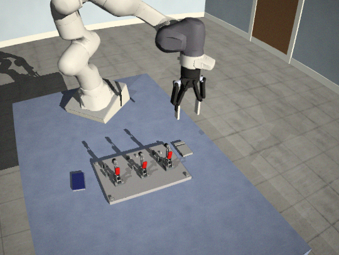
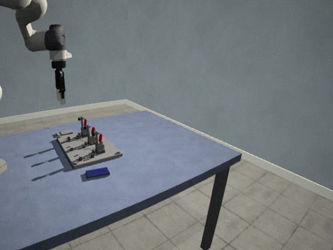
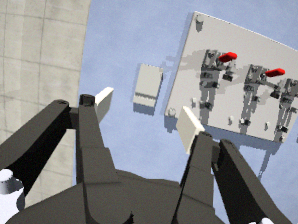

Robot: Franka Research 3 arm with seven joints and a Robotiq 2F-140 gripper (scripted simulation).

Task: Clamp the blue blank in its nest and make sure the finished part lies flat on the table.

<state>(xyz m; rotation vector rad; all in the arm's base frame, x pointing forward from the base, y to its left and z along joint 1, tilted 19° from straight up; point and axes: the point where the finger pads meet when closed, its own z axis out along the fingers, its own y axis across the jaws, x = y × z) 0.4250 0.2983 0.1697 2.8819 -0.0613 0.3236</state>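
On the tabletop point(image 1: 176, 220) point(image 2: 172, 148) point(image 3: 125, 30), seen from the top view, the blue blank point(image 1: 78, 181) point(image 2: 97, 172) lies left of the fixture plate point(image 1: 147, 189) point(image 2: 112, 156) point(image 3: 187, 65), whose three clamps stand with bars raised, while the spread end effector point(image 1: 188, 113) point(image 2: 61, 101) point(image 3: 145, 107) hangs holding nothing above the tabletop, and the slotted finished part point(image 1: 184, 149) point(image 2: 65, 133) point(image 3: 148, 85) lies flat just beside the plate's right side.

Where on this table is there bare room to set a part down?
Open tabletop lies between the fixture plate and the table's far-from-base end, and beyond the blue blank. The plate's three clamps make it crowded.
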